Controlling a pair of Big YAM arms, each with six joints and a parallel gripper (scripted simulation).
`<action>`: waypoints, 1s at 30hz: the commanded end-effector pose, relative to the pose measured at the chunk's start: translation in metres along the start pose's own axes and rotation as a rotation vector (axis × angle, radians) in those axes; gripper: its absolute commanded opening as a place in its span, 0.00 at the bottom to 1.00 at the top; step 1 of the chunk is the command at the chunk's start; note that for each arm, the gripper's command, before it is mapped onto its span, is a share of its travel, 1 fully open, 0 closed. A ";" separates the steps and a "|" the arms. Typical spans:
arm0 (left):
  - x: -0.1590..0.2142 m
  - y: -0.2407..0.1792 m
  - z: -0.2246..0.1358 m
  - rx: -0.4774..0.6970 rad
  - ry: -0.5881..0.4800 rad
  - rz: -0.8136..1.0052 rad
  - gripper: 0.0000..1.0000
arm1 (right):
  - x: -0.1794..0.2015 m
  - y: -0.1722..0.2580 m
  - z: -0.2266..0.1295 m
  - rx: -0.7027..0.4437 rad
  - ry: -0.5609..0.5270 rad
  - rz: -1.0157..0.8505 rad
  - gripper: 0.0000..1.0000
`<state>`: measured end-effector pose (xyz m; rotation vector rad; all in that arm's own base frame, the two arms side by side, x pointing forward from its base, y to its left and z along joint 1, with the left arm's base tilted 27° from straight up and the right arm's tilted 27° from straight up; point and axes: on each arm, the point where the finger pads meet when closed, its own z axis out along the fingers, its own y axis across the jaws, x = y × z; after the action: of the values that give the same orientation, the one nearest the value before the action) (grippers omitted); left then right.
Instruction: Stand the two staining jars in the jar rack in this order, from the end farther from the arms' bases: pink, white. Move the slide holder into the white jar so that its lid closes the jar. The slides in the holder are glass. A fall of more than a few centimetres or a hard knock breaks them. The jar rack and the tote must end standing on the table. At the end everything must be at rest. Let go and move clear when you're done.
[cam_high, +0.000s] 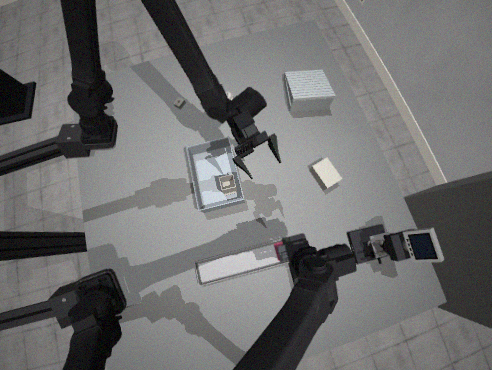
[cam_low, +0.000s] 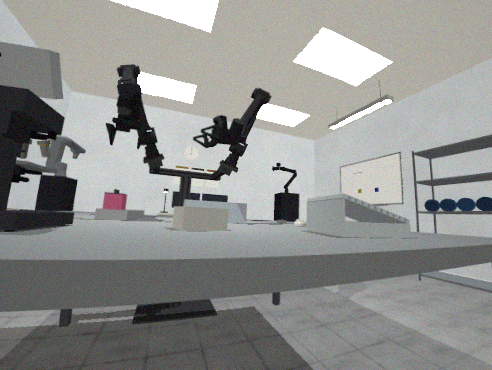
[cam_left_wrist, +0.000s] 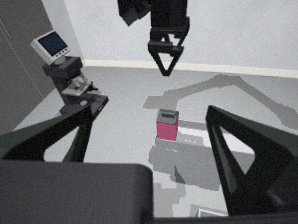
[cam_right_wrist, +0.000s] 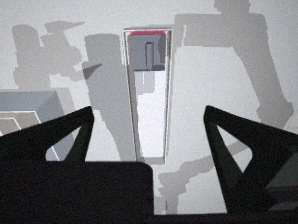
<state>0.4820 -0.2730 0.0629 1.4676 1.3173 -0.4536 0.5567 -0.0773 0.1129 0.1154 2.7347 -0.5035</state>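
The pink jar (cam_high: 279, 251) (cam_low: 115, 201) (cam_left_wrist: 167, 132) (cam_right_wrist: 148, 33) stands upright in the far end of the long jar rack (cam_high: 199, 274) (cam_low: 120, 215). A grey lid (cam_left_wrist: 167, 117) with a raised handle covers it, apparently the slide holder's; slides are hidden. What looks like the white jar (cam_high: 226, 184) stands in the tote (cam_high: 191, 165), mostly out of view in the right wrist view. My right gripper (cam_low: 125, 144) (cam_right_wrist: 148, 112) is open, empty and raised above the rack. My left gripper (cam_high: 265, 170) (cam_left_wrist: 149, 111) is open and empty, high beside the tote.
A microscope (cam_high: 422, 245) (cam_left_wrist: 82, 95) stands beyond the rack's far end. A cream box (cam_high: 326, 171) (cam_low: 200, 218) and a ridged sloping rack (cam_high: 308, 85) (cam_low: 325, 210) stand beyond the tote. A small block (cam_high: 179, 102) lies under the left arm's side.
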 end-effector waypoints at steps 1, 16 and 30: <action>-0.012 0.016 -0.064 0.004 0.074 0.048 1.00 | 0.018 0.060 -0.012 -0.046 -0.117 -0.132 1.00; -0.036 -0.006 -0.182 -0.010 0.192 0.027 1.00 | 0.109 0.217 0.005 -0.143 -0.351 -0.431 1.00; -0.060 -0.066 -0.265 -0.012 0.278 -0.017 1.00 | 0.161 0.330 0.001 -0.226 -0.553 -0.605 1.00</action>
<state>0.3509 -0.1074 0.1657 1.5030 1.5403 -0.2810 0.4455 0.1900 -0.0454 -0.7564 2.3336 -0.3419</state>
